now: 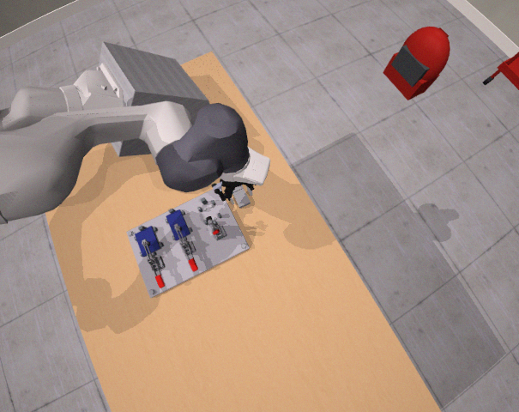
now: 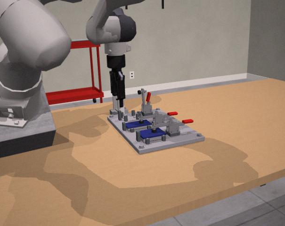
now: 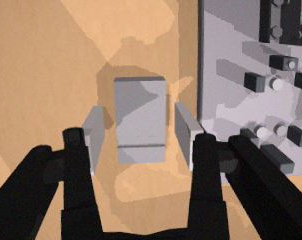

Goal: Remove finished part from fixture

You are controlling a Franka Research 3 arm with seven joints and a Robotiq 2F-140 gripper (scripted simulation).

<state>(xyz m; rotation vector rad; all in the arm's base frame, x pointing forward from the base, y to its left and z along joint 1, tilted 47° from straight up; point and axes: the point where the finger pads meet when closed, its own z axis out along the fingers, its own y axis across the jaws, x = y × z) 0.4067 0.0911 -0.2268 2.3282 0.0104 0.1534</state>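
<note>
On the tan bench (image 3: 51, 34), the grey part (image 3: 141, 120) lies centre frame just left of the fixture (image 3: 221, 34), straight ahead of the part-open, empty hand (image 3: 141, 135), long axis parallel to its fingers.

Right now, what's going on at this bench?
A single robot arm has its tool lowered over a grey part on the table, right beside the fixture plate. The tool is open, with a gap between the part and the fingers on each side, so nothing is gripped. Both blue blanks sit under their clamps. The third clamp's red handle stands up, and its station looks vacant.
</note>
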